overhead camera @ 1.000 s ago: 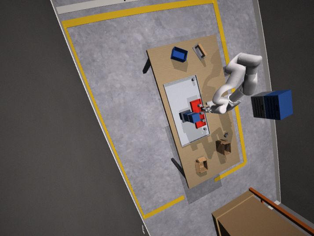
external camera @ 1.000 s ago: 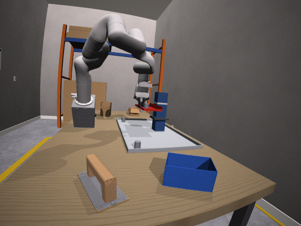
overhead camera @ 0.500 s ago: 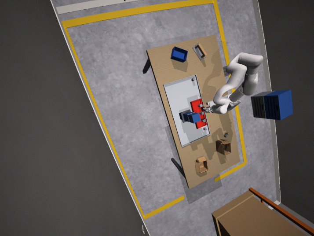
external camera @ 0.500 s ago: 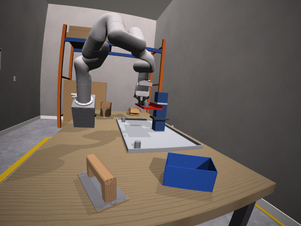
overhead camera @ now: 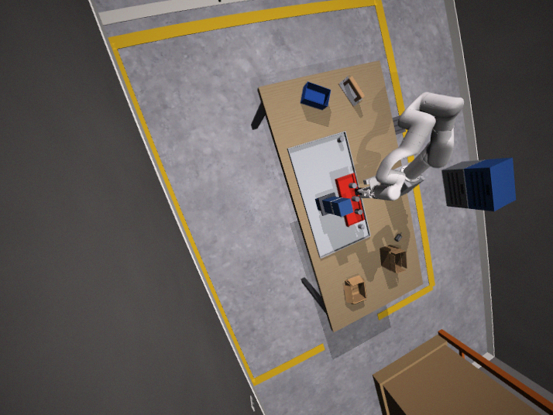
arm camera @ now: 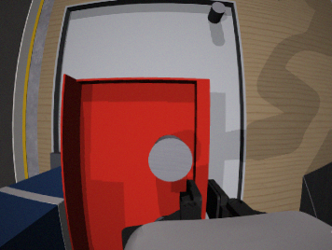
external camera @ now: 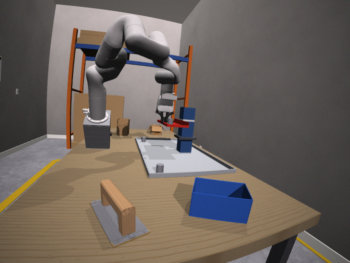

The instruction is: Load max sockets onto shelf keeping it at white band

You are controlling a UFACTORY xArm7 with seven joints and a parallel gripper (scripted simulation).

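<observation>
The red shelf (overhead camera: 349,197) hangs on the blue post (external camera: 185,128) at the white band (external camera: 188,120). It also shows in the wrist view (arm camera: 132,170). My gripper (external camera: 164,118) hangs over the shelf's edge on the arm's side and is shut on a grey socket (overhead camera: 355,197), which the fingers (arm camera: 200,197) mostly hide. One socket (arm camera: 170,159) stands on the shelf just ahead of the fingers, and it also shows in the side view (external camera: 169,120). Another socket (overhead camera: 357,210) is on the shelf behind the gripper. Two sockets (external camera: 160,167) (external camera: 143,139) stand on the grey tray.
The grey tray (external camera: 181,158) lies under the post. A blue bin (external camera: 220,199) and a wooden handle block (external camera: 117,206) stand near the table's front. Cardboard boxes (overhead camera: 355,289) (overhead camera: 393,258) sit at the far end. The arm's base (external camera: 96,133) is on the left.
</observation>
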